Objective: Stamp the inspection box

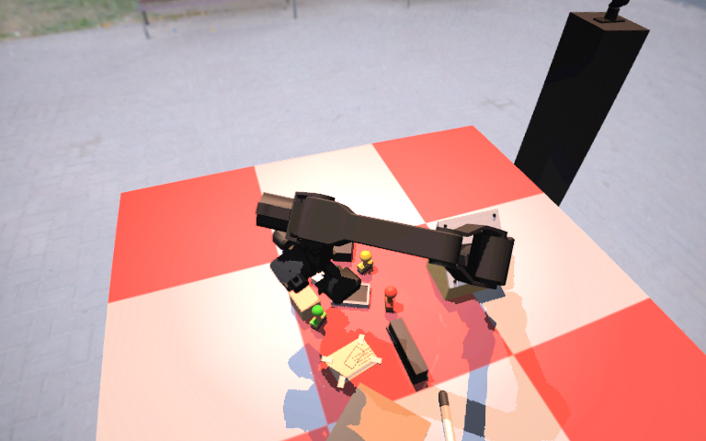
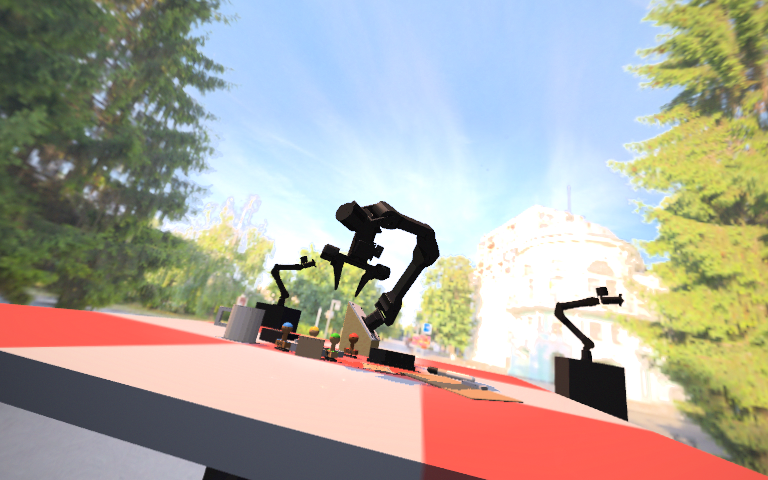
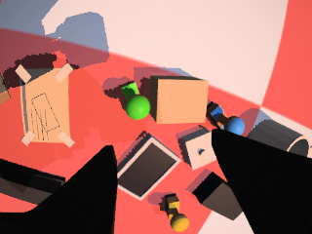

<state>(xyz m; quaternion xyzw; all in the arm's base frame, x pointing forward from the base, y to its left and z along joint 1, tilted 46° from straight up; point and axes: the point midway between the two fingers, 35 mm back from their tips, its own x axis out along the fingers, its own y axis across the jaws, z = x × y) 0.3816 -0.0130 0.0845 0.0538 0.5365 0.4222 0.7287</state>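
Note:
My gripper [image 2: 346,292] [image 3: 164,144] is open and empty, high above the bench. The green-knobbed stamp [image 1: 316,311] [image 2: 334,337] [image 3: 137,107] stands on the bench beside a tan block. The ink pad [image 1: 358,295] [image 3: 148,168] lies open, partly hidden by the gripper in the top view. The card [image 1: 340,359] [image 3: 58,97] is taped down at its corners; its box is a thin tilted outline, and I make out no bold print inside it. Red [image 1: 390,292] [image 2: 353,337], yellow [image 1: 365,255] [image 3: 179,222] and blue [image 2: 287,326] [image 3: 236,126] stamps stand around. Stamp lettering is not visible.
The tan block [image 1: 303,298] [image 3: 182,101], a white box [image 3: 196,151], a dark block [image 3: 221,197] and a mug [image 2: 243,323] [image 3: 278,137] stand near the stamps. A long dark bar [image 1: 408,349], an orange sheet [image 1: 390,415], a pen [image 1: 446,415] and a slanted panel [image 2: 353,328] are also there.

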